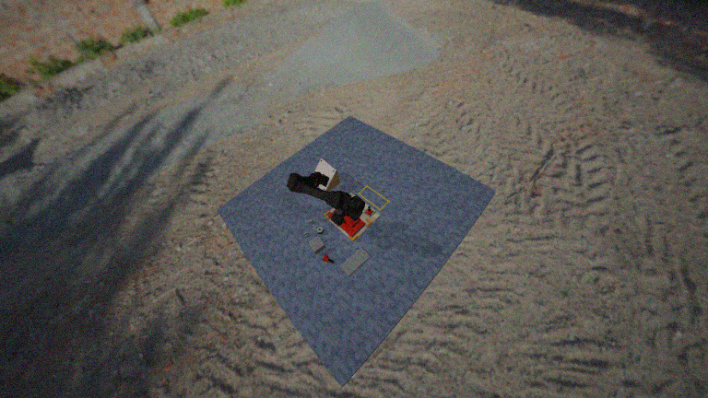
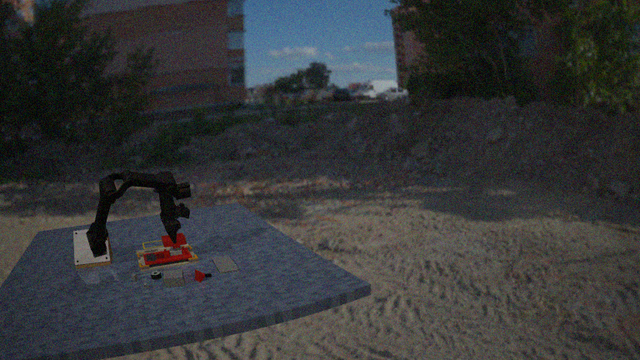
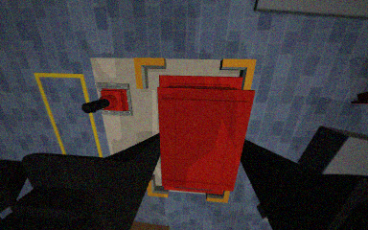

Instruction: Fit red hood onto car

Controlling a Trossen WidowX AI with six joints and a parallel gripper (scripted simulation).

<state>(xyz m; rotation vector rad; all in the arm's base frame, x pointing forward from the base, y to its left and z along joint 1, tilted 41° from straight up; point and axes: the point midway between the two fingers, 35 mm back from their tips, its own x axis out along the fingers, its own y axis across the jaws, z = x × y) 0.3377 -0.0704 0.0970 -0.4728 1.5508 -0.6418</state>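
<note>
The red hood (image 2: 181, 238) (image 3: 206, 125) is level between my fingers, flat roof up, a little above the car. My gripper (image 2: 173, 241) (image 3: 198, 139) is shut on it, one finger at each long side. The red chassis (image 1: 357, 228) (image 2: 177, 257) (image 3: 201, 80) sits below in the cream jig (image 3: 192, 66) with yellow corner brackets. In the wrist view only a strip of the chassis shows past the hood's far edge. The hood looks roughly lined up with the jig there. The pegs and corner holes cannot be made out, and the hood hides the engine block in the wrist view.
A red piece with a black stem (image 1: 369, 211) (image 3: 115, 100) stands at the jig's side, near a yellow outline (image 1: 378, 193) (image 3: 91, 115). A grey plate (image 1: 355, 261) (image 2: 225, 263), grey block (image 1: 316, 244) (image 2: 173, 278), red cone-shaped piece (image 1: 325, 257) (image 2: 199, 275) and dark ring (image 1: 320, 229) (image 2: 156, 275) lie nearby.
</note>
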